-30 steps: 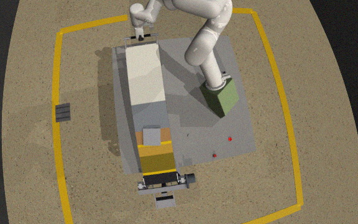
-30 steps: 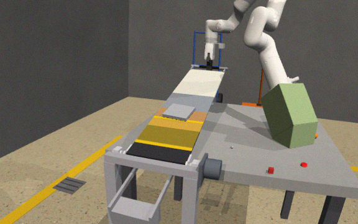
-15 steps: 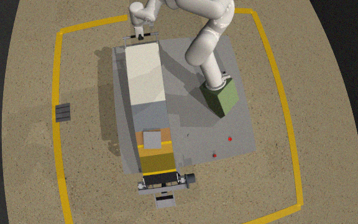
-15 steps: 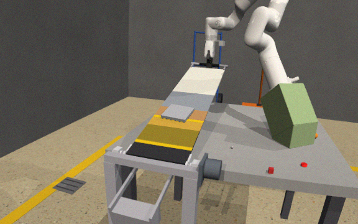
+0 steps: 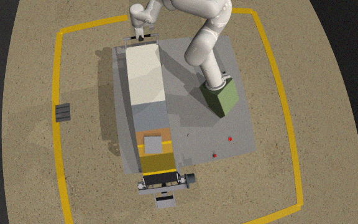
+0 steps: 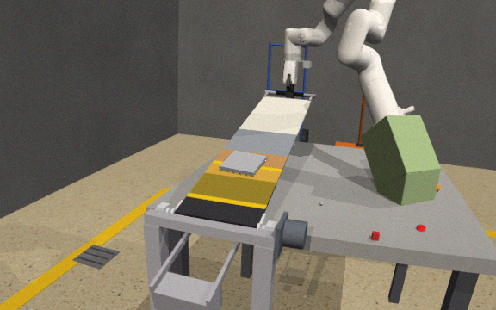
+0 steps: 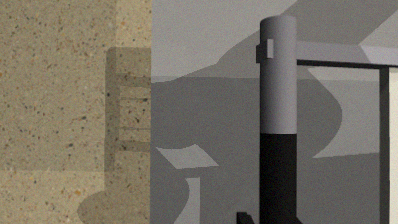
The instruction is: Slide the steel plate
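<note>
The long tray is tilted, its far end raised; it also shows in the side view. My gripper is shut on the tray's handle bar at that raised end, seen from the side too. The handle fills the wrist view as a grey and black bar. The square steel plate lies flat on the bed, across the upper yellow solid line, partly on the orange zone and partly on the tinted band. The lower solid line is well clear of the plate.
The arm's green base block stands on the grey table to the right of the tray. Two red buttons sit near the table's front right. A grey motor cylinder sits at the tray's hinge end. A blue frame stands behind the handle.
</note>
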Controlling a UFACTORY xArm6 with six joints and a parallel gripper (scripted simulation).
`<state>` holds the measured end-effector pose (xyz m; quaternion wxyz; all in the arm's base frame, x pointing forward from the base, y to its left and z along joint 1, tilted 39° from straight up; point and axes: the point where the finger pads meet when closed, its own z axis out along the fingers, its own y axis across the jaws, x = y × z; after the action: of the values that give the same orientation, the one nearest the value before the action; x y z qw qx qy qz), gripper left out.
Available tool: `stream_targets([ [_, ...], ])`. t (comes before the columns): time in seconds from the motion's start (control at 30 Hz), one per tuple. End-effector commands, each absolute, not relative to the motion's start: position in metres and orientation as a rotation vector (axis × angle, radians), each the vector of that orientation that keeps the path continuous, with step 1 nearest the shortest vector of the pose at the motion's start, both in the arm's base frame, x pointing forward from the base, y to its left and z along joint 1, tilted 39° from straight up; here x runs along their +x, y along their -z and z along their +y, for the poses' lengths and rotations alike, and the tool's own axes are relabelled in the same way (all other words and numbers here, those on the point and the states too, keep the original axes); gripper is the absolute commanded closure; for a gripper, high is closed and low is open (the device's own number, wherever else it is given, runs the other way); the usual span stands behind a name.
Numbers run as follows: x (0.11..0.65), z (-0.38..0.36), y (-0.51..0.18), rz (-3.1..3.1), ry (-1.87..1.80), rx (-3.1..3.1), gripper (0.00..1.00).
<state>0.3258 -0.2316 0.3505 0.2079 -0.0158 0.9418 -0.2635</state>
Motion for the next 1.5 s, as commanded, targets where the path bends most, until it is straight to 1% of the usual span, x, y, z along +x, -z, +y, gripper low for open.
stream_targets([
  [0.0, 0.324, -0.228, -0.356, 2.617, 0.736, -0.044, 1.0],
  [0.4, 0.318, -0.218, -0.366, 2.617, 0.736, -0.044, 1.0],
  [0.97, 0.331, -0.241, -0.344, 2.617, 0.736, -0.044, 1.0],
  [1.47, 0.326, -0.231, -0.353, 2.617, 0.736, -0.044, 1.0],
])
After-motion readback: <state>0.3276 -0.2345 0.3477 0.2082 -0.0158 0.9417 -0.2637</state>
